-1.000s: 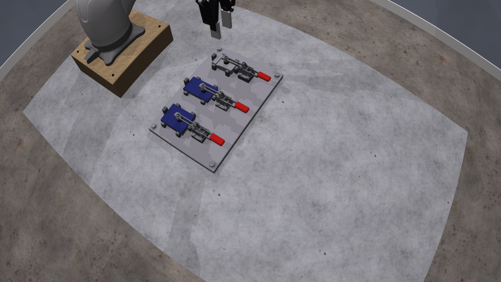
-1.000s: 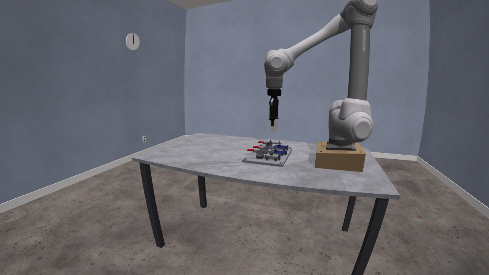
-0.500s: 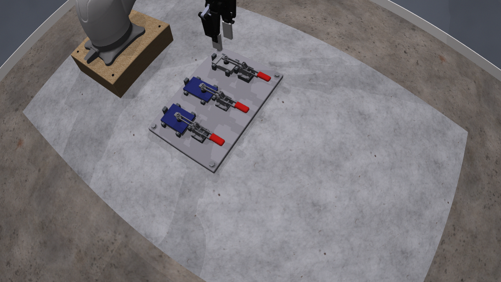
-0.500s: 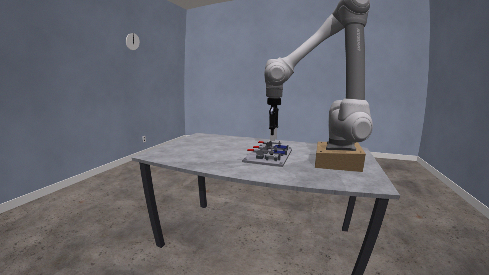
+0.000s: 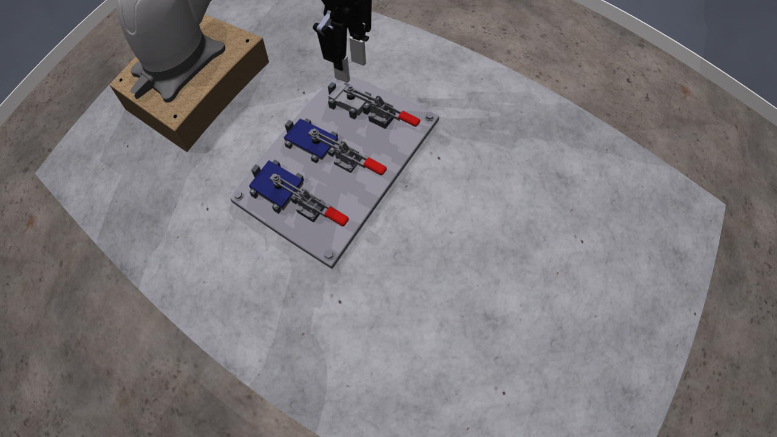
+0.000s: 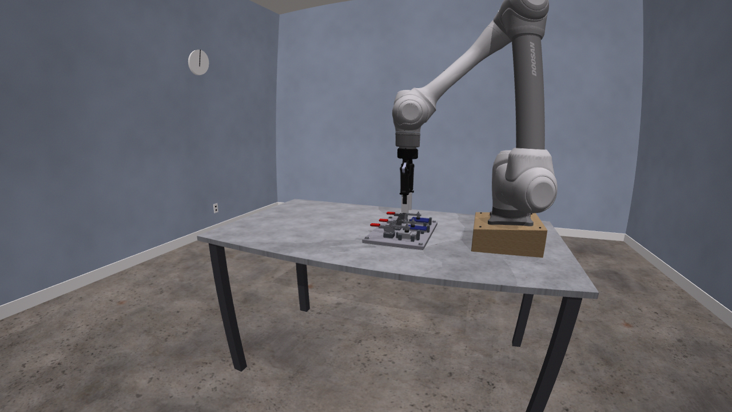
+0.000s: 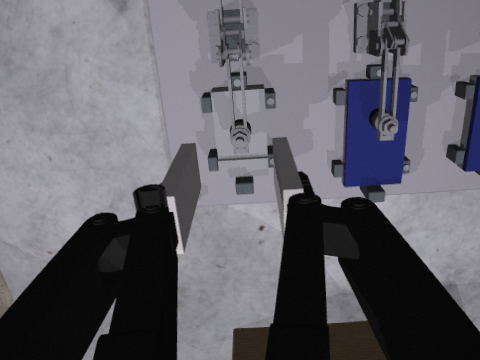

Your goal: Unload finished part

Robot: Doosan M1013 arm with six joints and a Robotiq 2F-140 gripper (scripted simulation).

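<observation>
The grey fixture plate (image 5: 336,168) holds three nests in a row, each with a red-handled toggle clamp. The far nest (image 5: 347,101) holds a pale grey part under its clamp arm (image 7: 238,134); I cannot make out its slot. The clamp's red handle (image 5: 409,118) lies low. Two blue blanks (image 5: 308,138) (image 5: 275,182) sit in the other nests with clamp arms on them; one shows in the wrist view (image 7: 376,130). My gripper (image 5: 347,67) points down just above the far nest's rear end (image 7: 230,174). Its fingers stand apart with nothing between them.
The robot base stands on a wooden block (image 5: 190,81) at the back left of the plate, close behind my gripper. The table (image 6: 399,248) stretches wide to the right and front of the plate.
</observation>
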